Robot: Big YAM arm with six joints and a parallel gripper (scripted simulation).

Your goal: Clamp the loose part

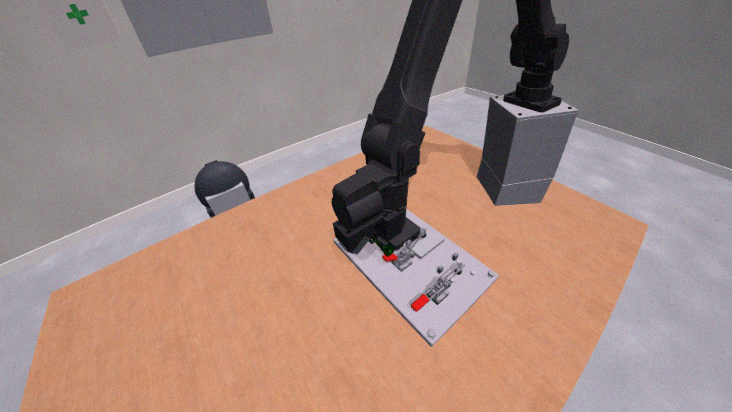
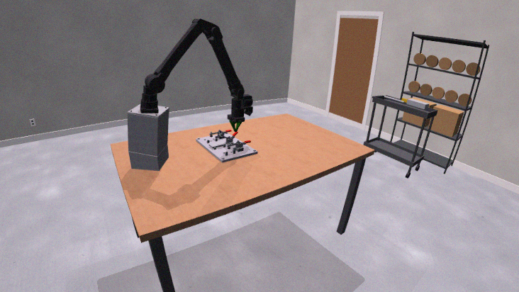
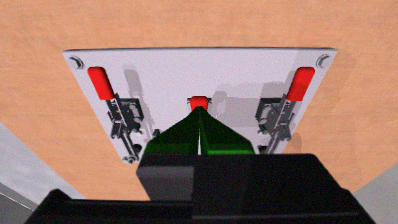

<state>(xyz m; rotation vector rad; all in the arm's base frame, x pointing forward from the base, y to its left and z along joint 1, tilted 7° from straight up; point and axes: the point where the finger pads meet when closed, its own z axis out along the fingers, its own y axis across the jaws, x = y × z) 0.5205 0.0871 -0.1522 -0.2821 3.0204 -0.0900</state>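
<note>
So the loose part [image 1: 429,244] looks like that flat light plate in the middle nest of the fixture [image 1: 404,286] [image 2: 227,158] [image 3: 165,65], though I can't tell if it's snug against its blocks. The middle red handle [image 1: 389,257] [image 2: 235,134] [image 3: 199,101] tilts up, so that clamp isn't locked. The claw [image 1: 389,250] [image 2: 235,130] [image 3: 199,111] is pressed together with nothing in it, tips right at that handle; can't say if they touch. The left red handle [image 1: 420,302] [image 2: 227,130] [image 3: 100,82] and right red handle [image 2: 247,142] [image 3: 301,84] both lie lower. The whole fixture sits well in from the edges of the counter [image 1: 256,307] [image 2: 290,152] [image 3: 200,25]. In the outside view, the grey pedestal [image 1: 532,153] [image 2: 147,141] stands by the counter's left edge, near its back left corner, and a cart [image 2: 403,103] is past the right corner.
</note>
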